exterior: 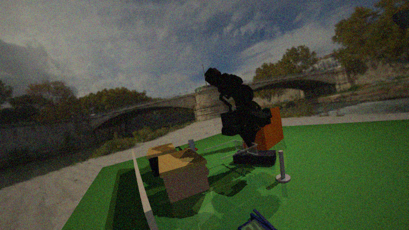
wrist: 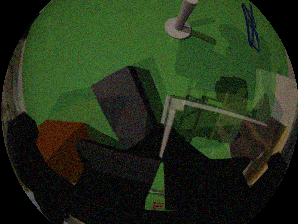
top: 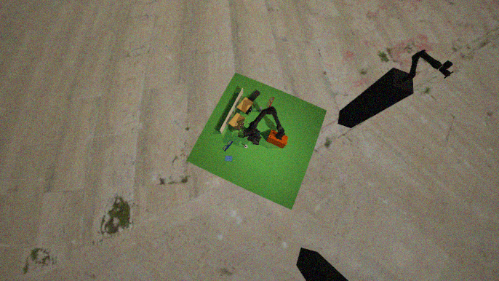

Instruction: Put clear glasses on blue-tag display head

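Note:
The clear glasses (exterior: pixel 253 149) (wrist: pixel 176 102) are in my gripper (exterior: pixel 250 145) (wrist: pixel 162 128), which is shut on their front frame. They hang above a dark block, with the temples reaching toward the display heads. The nearer display head (exterior: pixel 183 179) (top: pixel 236 121) is a tan, angular block with its stepped face profile toward the glasses. The other display head (exterior: pixel 161 149) (top: pixel 245 105) stands behind it in the exterior view. The glasses are apart from both heads. I cannot tell which head bears the blue tag. The lenses are hard to make out.
The dark block (exterior: pixel 259 158) (wrist: pixel 117 107) lies below the glasses. A grey post (exterior: pixel 281 165) (wrist: pixel 185 15) on a round base stands nearby. Blue-framed glasses (top: pixel 227 145) lie on the mat. A pale board (top: pixel 231 111) runs behind the heads. An orange box (top: pixel 277 139) (exterior: pixel 275 128) is by the arm's base.

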